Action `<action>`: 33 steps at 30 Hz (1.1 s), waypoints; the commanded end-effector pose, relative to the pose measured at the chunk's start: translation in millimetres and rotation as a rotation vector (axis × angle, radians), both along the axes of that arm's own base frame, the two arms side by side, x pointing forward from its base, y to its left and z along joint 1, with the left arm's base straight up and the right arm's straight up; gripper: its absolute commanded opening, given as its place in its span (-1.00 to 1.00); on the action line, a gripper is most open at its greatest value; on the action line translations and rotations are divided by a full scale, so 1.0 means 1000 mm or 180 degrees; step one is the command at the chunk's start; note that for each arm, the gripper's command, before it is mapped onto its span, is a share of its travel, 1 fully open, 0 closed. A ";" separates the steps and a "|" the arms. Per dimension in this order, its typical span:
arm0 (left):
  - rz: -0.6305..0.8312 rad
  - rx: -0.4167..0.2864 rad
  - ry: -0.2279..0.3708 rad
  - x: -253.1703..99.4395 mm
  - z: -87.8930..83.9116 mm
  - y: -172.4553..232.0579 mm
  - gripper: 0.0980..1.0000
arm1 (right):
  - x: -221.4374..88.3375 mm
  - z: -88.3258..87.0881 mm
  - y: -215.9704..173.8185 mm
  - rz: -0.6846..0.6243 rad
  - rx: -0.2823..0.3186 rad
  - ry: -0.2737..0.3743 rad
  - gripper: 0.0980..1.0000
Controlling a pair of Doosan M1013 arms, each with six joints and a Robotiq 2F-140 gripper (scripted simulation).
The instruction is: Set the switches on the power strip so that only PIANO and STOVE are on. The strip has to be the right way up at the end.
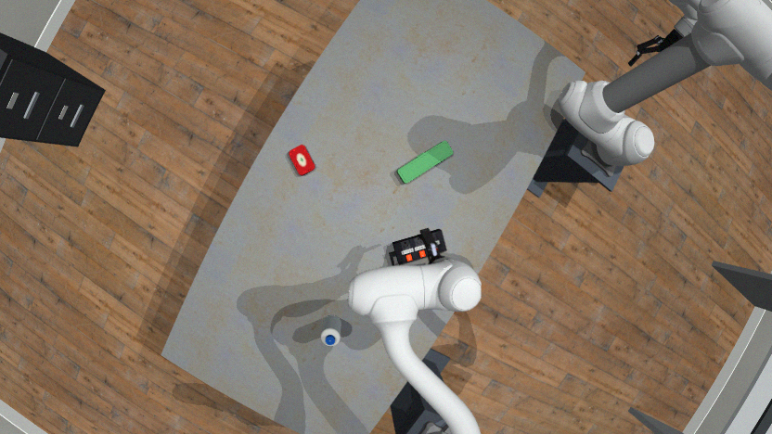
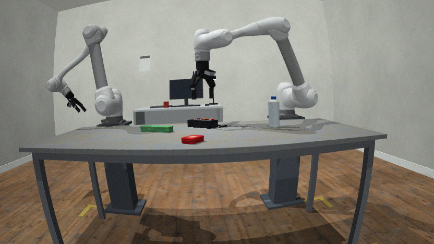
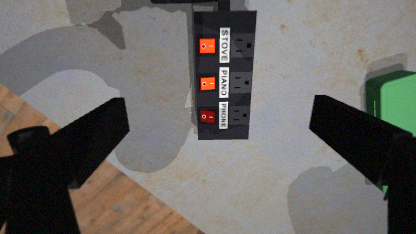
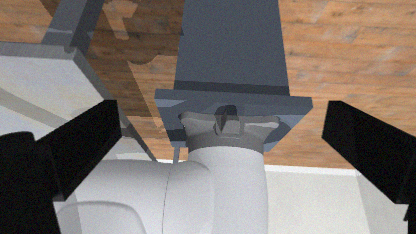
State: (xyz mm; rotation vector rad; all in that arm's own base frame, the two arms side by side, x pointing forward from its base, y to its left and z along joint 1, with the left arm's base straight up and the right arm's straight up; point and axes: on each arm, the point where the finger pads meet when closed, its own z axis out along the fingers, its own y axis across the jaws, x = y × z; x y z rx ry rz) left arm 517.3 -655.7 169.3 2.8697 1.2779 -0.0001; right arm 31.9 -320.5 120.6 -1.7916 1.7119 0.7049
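The black power strip (image 1: 414,244) (image 2: 201,123) (image 3: 224,135) lies right way up, switches and sockets facing up. In the left wrist view, the STOVE switch (image 3: 207,46) and the PIANO switch (image 3: 207,83) are bright orange, lit. The PHONE switch (image 3: 207,116) is dark red, unlit. My left gripper (image 2: 202,96) (image 3: 219,113) is wide open and empty, above the strip, with a fingertip out to each side of it in the wrist view. My right gripper (image 2: 82,109) (image 4: 221,119) is open and empty, off beyond the table's edge, far from the strip.
A green box (image 1: 424,161) (image 2: 156,129) (image 3: 400,105) lies near the strip. A red box (image 1: 307,168) (image 2: 192,139) lies farther off. A white bottle (image 1: 330,337) (image 2: 273,113) with a blue cap stands upright on the strip's other side. The table (image 1: 302,226) (image 2: 121,142) carries them all.
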 end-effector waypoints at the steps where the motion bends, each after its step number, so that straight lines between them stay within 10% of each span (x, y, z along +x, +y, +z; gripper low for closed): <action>1: 0.0000 -0.0002 -0.0003 0.000 0.014 0.000 1.00 | 0.000 0.000 0.000 -0.0001 -0.0003 -0.0001 1.00; 33: 0.0000 -0.0002 -0.0003 0.000 0.032 0.000 1.00 | 0.000 0.000 0.000 -0.0001 -0.0003 -0.0001 1.00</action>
